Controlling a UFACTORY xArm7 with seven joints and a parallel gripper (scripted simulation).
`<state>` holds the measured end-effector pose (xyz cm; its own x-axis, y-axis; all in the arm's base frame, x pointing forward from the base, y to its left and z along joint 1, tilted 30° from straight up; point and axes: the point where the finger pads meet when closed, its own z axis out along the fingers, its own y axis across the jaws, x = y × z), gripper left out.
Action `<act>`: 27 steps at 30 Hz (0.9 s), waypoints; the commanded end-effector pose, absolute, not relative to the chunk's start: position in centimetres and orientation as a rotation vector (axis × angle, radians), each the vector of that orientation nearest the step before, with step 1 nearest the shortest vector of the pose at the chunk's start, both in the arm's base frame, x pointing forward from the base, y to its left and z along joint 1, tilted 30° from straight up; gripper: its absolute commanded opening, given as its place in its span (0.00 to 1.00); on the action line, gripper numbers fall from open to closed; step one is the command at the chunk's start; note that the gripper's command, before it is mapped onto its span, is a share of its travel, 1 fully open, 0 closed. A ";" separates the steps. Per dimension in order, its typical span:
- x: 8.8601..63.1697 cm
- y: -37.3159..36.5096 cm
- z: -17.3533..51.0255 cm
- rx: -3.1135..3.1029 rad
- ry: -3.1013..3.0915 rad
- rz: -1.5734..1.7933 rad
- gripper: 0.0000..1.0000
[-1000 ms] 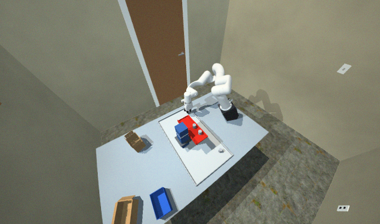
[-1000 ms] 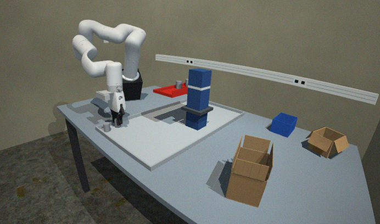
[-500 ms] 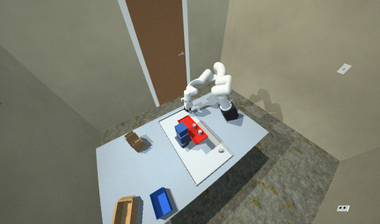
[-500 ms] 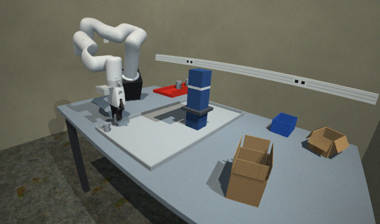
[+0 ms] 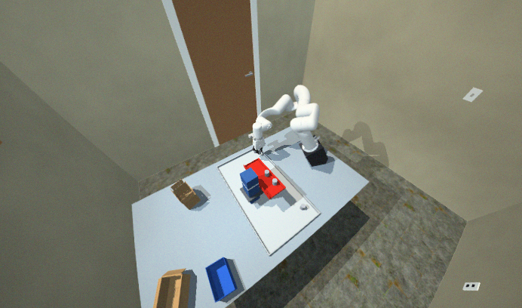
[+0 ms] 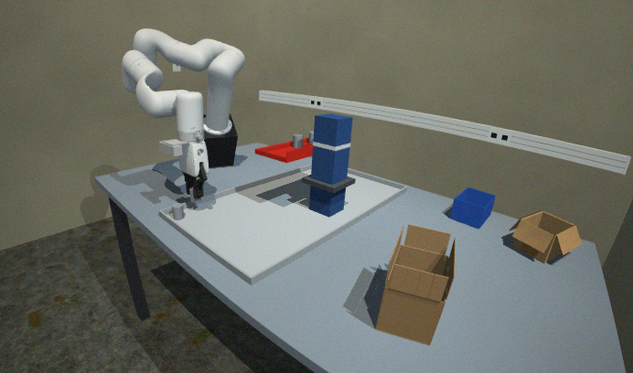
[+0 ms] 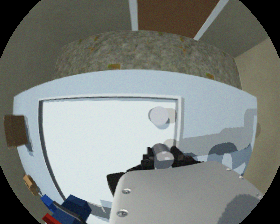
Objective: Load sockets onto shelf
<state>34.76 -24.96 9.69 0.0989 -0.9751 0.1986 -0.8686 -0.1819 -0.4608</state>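
The table (image 5: 171,229) (image 6: 518,301) (image 7: 216,110) bears everything here; the arm (image 5: 307,110) (image 6: 188,58) reaches over one end of the white tray (image 5: 270,229) (image 6: 244,240) (image 7: 91,140); the blue post (image 5: 250,177) (image 6: 330,164) (image 7: 77,206) rises upright over the tray, a dark collar (image 6: 307,181) around it, below the white band (image 5: 251,186) (image 6: 331,146). The red shelf (image 5: 259,168) (image 6: 282,154) (image 7: 50,219) is on the post's robot side, apparently near the band's height, though its exact level I cannot tell; two sockets, first socket (image 5: 266,173) (image 6: 297,141) and second socket (image 5: 274,181) (image 6: 311,137), stand upright inside its rim.

The gripper (image 5: 258,152) (image 6: 195,197) (image 7: 160,154) points down, low by a tray corner; its jaws are partly open, closed around a held socket (image 7: 163,159); just beside it, inside that corner, stands a fourth socket (image 6: 177,211) (image 7: 159,116); the fifth socket (image 5: 303,207) is at the tray's opposite end.
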 end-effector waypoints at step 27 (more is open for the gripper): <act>33.5 -24.7 12.0 -2.147 1.845 -0.689 0.00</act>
<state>33.54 -24.66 11.82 0.0989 -0.9750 0.1988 -0.8685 -0.1821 -0.4611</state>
